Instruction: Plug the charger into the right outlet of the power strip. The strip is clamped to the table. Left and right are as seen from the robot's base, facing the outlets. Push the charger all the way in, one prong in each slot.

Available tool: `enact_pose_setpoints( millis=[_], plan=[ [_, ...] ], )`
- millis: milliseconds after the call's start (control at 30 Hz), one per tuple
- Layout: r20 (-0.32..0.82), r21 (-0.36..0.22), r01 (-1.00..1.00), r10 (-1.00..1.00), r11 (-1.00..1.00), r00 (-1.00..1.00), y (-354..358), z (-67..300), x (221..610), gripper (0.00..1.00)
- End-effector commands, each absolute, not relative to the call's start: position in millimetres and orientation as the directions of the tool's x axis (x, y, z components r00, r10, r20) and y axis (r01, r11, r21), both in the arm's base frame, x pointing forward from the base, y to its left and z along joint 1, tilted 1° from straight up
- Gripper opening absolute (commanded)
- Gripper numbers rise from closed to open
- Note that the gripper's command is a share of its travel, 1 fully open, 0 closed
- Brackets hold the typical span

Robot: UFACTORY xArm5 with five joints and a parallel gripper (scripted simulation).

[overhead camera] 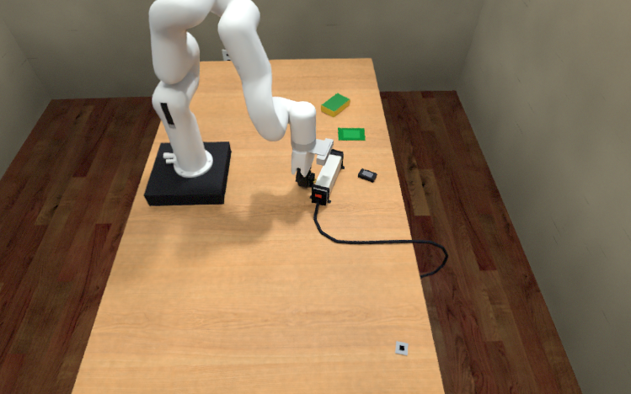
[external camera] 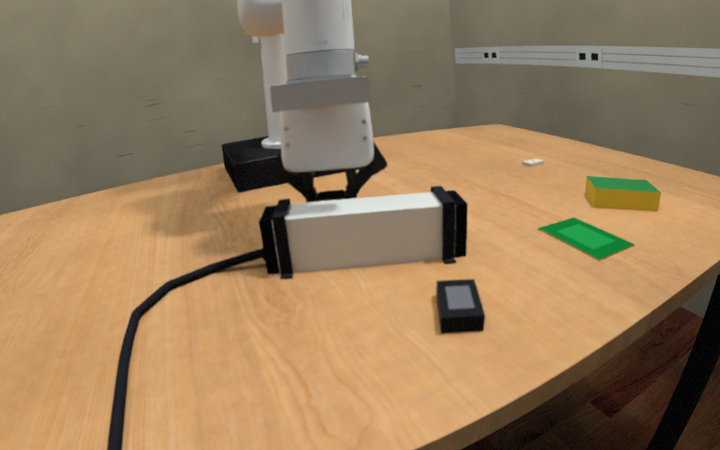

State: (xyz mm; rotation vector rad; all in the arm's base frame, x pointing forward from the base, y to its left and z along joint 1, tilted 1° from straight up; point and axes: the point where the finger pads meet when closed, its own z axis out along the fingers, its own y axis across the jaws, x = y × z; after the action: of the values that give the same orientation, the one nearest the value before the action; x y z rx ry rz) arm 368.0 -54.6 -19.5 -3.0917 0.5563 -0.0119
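The white power strip (overhead camera: 329, 172) (external camera: 361, 232) lies on the table, held by black clamps at both ends, with a red switch (overhead camera: 318, 195) at its cable end. Its outlet face points toward the robot base and is hidden in the exterior view. My gripper (overhead camera: 303, 179) (external camera: 331, 193) points down right against that face, near the cable end. It is shut on a dark charger, which is mostly hidden by the fingers and the strip. I cannot tell how far the prongs sit in the slots.
A black cable (overhead camera: 381, 241) (external camera: 127, 346) runs from the strip off the table's right edge. A small black box with a grey top (overhead camera: 366, 174) (external camera: 459, 305) lies beyond the strip. A green-and-yellow sponge (overhead camera: 334, 103) (external camera: 622, 192) and a flat green card (overhead camera: 351, 133) (external camera: 585, 237) lie further back.
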Motion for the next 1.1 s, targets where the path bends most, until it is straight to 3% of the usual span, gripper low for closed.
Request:
enact_pose_setpoints(
  millis=[0,1067],
  plan=[
    [0.011,-0.002,-0.349,-0.349,-0.937,0.937,-55.1,-18.6,370.3,0.00],
    [0.011,-0.002,-0.349,-0.349,-0.937,0.937,-58.5,-18.4,379.4,0.00]
  ],
)
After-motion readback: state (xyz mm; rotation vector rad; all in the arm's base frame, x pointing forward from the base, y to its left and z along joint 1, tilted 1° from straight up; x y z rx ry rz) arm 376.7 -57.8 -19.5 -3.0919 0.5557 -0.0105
